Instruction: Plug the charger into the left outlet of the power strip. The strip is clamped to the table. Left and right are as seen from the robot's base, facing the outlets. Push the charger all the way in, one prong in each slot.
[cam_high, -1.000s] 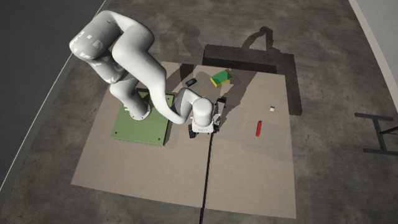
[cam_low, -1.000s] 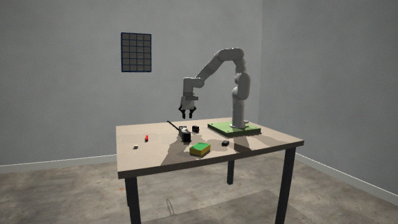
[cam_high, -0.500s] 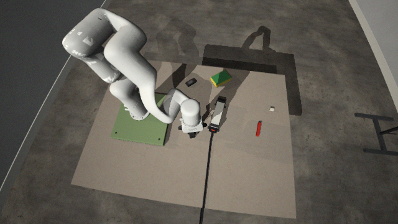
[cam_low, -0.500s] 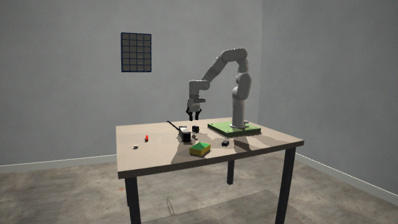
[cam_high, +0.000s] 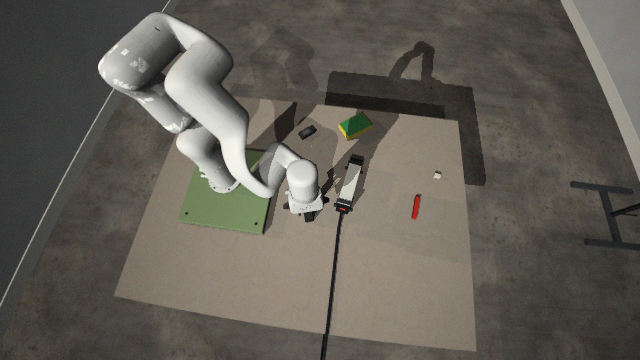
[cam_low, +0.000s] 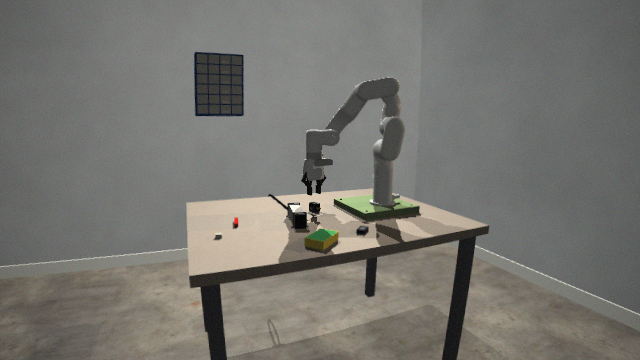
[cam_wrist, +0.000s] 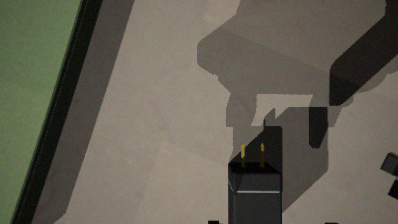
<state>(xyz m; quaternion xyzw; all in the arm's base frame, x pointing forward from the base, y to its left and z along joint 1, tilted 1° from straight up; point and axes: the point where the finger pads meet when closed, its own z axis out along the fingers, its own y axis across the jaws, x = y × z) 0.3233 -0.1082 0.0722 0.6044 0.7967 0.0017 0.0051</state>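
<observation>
The black charger (cam_wrist: 255, 190) lies on the table with its two gold prongs (cam_wrist: 252, 154) showing in the wrist view. It also shows in the exterior view (cam_low: 314, 206), beside the power strip. The white power strip (cam_high: 350, 182) is held by black clamps at both ends, and its black cable (cam_high: 332, 270) runs to the table's front edge. The strip also shows in the exterior view (cam_low: 295, 212). My gripper (cam_low: 314, 189) hangs above the charger, open and empty, clear of it. In the top view the wrist (cam_high: 303, 192) covers most of the charger.
The green base plate (cam_high: 225, 200) lies left of the gripper. A green and yellow block (cam_high: 355, 125) and a small black piece (cam_high: 306, 131) lie beyond the strip. A red stick (cam_high: 416, 206) and a small white cube (cam_high: 437, 174) lie to the right.
</observation>
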